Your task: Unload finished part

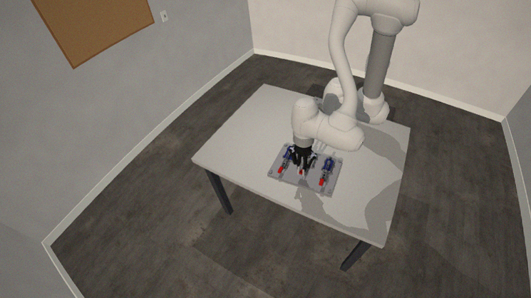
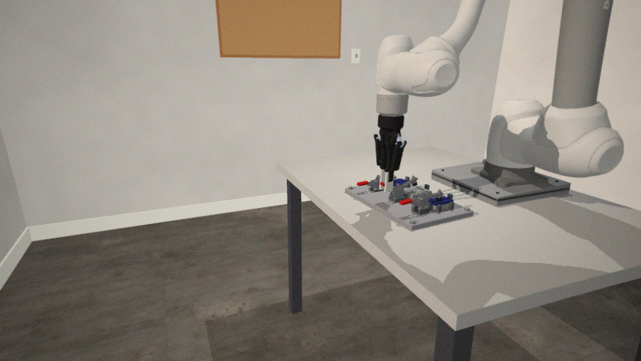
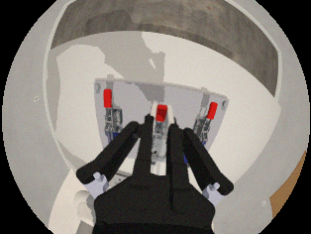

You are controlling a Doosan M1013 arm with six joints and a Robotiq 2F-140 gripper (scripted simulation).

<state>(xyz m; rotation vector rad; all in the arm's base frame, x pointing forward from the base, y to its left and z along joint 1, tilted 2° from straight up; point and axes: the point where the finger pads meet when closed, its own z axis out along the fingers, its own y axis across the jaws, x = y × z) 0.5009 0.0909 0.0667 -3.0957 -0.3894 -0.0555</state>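
Observation:
A grey fixture plate (image 1: pixel 309 185) (image 2: pixel 430 219) (image 3: pixel 134 91) lies on the white table (image 1: pixel 249 132) (image 2: pixel 493 242) and carries three toggle clamps with red handles. The left nest holds a blue blank (image 1: pixel 286 152) (image 2: pixel 398 181) and so does the right nest (image 1: pixel 327 166) (image 2: pixel 437 200). The pale finished part (image 3: pixel 160 144) sits in the middle nest, mostly hidden under my fingers. My gripper (image 1: pixel 301 167) (image 2: pixel 385 175) (image 3: pixel 160 110) points straight down over the middle clamp, fingers nearly together. Its tips stand on either side of the middle red handle (image 3: pixel 160 113) (image 2: pixel 382 183), with no clear pinch.
The left red handle (image 1: pixel 280 169) (image 3: pixel 106 97) and the right red handle (image 1: pixel 321 181) (image 3: pixel 212 109) lie low towards the plate's front edge. The arm's base plate (image 2: pixel 453 177) is bolted to the table behind the fixture. The table's front edge is close to the fixture.

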